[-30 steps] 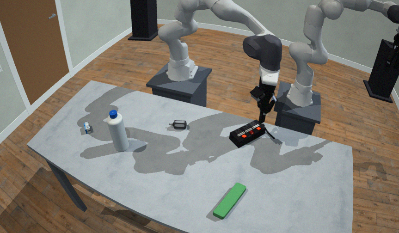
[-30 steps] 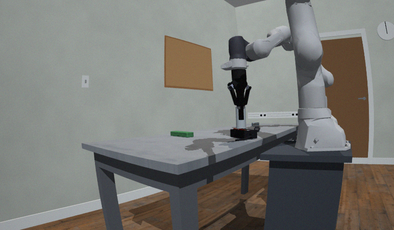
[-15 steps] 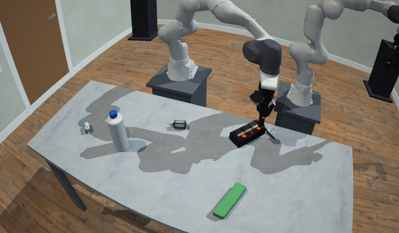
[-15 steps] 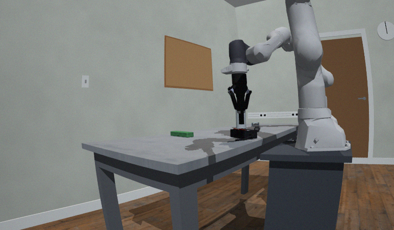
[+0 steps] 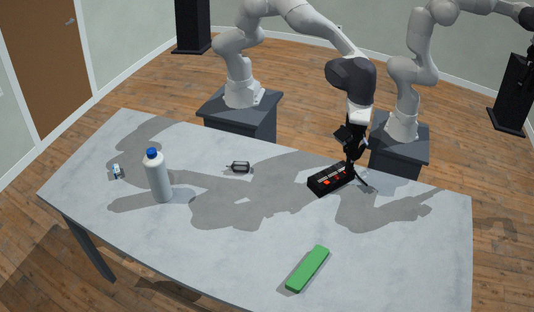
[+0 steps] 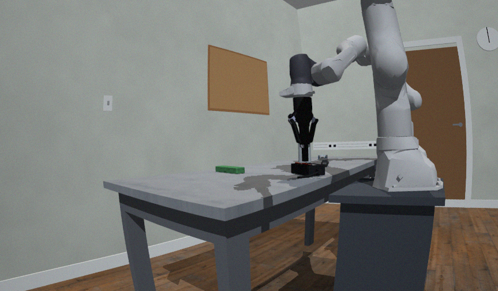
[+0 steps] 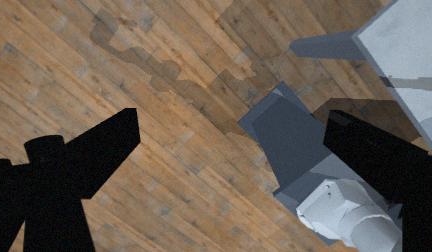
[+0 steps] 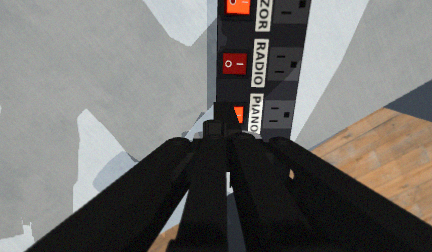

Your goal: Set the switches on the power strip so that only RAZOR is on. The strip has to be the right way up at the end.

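The black power strip (image 5: 318, 189) (image 6: 300, 169) (image 8: 235, 37) lies right way up near the table's robot-side edge. Its RAZOR switch (image 5: 327, 182) (image 8: 238, 6) is lit bright orange. The RADIO switch (image 5: 336, 177) (image 8: 234, 64) is dark red, unlit. The PIANO switch (image 8: 238, 115) is lit orange, partly hidden behind a fingertip. My right gripper (image 5: 349, 173) (image 6: 304, 161) (image 8: 222, 117) is shut and empty, pointing down with its tips at the PIANO switch; whether they touch it I cannot tell. My left gripper (image 7: 232, 126) (image 5: 526, 77) is open and empty, high beyond the table's end.
A white bottle with blue cap (image 5: 158, 178) stands at the table's far left in the top view. A small dark bottle (image 5: 241, 166), a small blue-white box (image 5: 116, 171) and a green block (image 5: 307, 268) (image 6: 229, 169) lie away from the strip. A short black cord (image 5: 361, 178) leaves the strip's PIANO end.
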Action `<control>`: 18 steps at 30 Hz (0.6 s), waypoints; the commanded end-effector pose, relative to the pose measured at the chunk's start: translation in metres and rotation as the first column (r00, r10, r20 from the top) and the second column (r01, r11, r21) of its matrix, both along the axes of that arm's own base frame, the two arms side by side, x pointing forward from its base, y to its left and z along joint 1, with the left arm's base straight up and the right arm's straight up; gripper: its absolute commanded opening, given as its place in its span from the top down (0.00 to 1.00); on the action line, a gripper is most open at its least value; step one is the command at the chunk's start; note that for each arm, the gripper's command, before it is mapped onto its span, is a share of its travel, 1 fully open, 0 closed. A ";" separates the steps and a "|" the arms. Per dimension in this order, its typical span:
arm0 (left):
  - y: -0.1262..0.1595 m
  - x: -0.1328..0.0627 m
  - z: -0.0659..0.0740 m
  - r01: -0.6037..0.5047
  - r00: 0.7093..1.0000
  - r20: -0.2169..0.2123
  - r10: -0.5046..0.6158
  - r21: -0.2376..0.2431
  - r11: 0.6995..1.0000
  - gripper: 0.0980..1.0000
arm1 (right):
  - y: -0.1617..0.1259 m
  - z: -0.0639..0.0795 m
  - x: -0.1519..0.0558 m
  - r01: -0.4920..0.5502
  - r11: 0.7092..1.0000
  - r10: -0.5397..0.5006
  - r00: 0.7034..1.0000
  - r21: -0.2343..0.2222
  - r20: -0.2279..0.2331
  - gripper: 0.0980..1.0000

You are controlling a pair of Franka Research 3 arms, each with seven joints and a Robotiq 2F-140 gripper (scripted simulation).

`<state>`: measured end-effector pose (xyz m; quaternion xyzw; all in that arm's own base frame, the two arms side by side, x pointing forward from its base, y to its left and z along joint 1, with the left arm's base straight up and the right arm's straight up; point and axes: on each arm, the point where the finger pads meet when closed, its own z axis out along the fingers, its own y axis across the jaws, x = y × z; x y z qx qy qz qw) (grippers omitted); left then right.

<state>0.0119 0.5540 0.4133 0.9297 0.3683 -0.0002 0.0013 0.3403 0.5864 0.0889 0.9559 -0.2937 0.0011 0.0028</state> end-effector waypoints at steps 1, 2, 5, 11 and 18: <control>0.000 0.000 0.000 0.000 1.000 0.000 0.000 0.000 1.000 0.00 | 0.002 -0.002 -0.001 0.006 1.000 -0.006 1.000 0.006 0.000 1.00; 0.000 0.000 0.000 0.000 1.000 0.000 0.000 0.000 1.000 0.00 | 0.002 -0.003 -0.001 0.006 1.000 -0.006 1.000 0.006 0.000 1.00; 0.000 0.000 0.000 0.000 1.000 0.000 0.000 0.000 1.000 0.00 | 0.002 -0.004 -0.001 0.006 1.000 -0.006 1.000 0.006 0.000 1.00; 0.000 0.000 0.000 0.000 1.000 0.000 0.000 0.000 1.000 0.00 | 0.002 -0.005 -0.001 0.006 1.000 -0.006 1.000 0.006 0.000 1.00; 0.000 0.000 0.000 0.000 1.000 0.000 0.000 0.000 1.000 0.00 | 0.002 -0.005 -0.001 0.006 1.000 -0.006 1.000 0.006 0.000 1.00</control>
